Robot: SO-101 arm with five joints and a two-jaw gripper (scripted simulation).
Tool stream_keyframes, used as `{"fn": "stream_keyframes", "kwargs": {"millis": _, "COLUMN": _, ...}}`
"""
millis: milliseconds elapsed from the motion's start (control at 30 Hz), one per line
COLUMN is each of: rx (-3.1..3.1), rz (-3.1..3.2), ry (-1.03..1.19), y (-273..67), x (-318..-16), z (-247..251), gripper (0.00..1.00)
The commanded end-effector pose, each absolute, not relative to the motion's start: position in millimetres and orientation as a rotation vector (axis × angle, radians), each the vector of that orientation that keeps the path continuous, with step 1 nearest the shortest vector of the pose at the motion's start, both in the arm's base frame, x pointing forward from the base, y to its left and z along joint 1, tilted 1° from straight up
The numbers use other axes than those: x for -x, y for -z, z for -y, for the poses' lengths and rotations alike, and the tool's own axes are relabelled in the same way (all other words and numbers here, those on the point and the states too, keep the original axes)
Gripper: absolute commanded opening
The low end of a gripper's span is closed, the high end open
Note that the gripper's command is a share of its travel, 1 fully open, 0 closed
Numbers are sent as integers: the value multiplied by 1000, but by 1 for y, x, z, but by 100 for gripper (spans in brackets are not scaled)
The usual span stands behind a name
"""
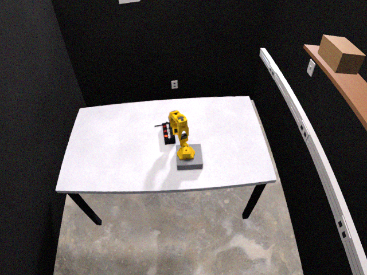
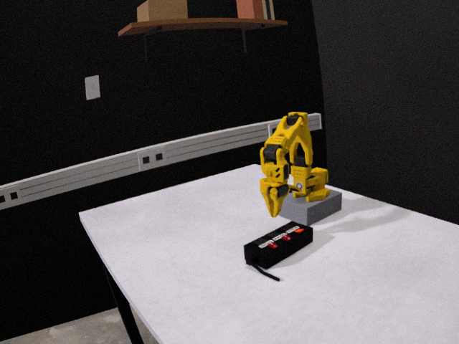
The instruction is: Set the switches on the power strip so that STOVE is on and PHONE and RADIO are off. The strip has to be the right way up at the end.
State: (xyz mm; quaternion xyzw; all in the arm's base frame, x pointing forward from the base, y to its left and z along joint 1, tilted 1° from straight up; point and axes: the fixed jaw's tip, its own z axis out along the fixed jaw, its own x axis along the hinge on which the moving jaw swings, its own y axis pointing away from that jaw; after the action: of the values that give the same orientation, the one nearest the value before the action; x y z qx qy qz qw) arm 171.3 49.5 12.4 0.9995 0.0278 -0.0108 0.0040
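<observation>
A black power strip lies right way up on the white table, with three red rocker switches in a row on top and a short black cord stub at its near end. The switch nearest the arm's base glows brighter than the other two. The labels are too small to read. The strip also shows in the top view, left of the arm. My yellow gripper is shut and empty. It points down and hangs above the strip, apart from it, near the base end.
The arm stands on a grey base block right behind the strip. A white wall rail runs behind the table. A shelf with a cardboard box hangs high on the wall.
</observation>
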Motion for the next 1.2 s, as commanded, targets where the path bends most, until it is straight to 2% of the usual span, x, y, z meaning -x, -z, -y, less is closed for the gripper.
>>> {"fn": "stream_keyframes", "kwargs": {"millis": 0, "rx": -3137, "rz": 100, "ry": 14, "y": -16, "x": -174, "z": -46, "gripper": 0}}
{"fn": "stream_keyframes", "kwargs": {"millis": 467, "rx": -2911, "rz": 1170, "ry": 12, "y": -21, "x": -175, "z": -24, "gripper": 0}}
{"fn": "stream_keyframes", "kwargs": {"millis": 533, "rx": -2911, "rz": 1170, "ry": 12, "y": -21, "x": -175, "z": -24, "gripper": 0}}
{"fn": "stream_keyframes", "kwargs": {"millis": 1000, "rx": -2286, "rz": 2147, "ry": 9, "y": -26, "x": -175, "z": -3, "gripper": 0}}
{"fn": "stream_keyframes", "kwargs": {"millis": 1167, "rx": -2106, "rz": 2323, "ry": 8, "y": -27, "x": -174, "z": 2, "gripper": 0}}
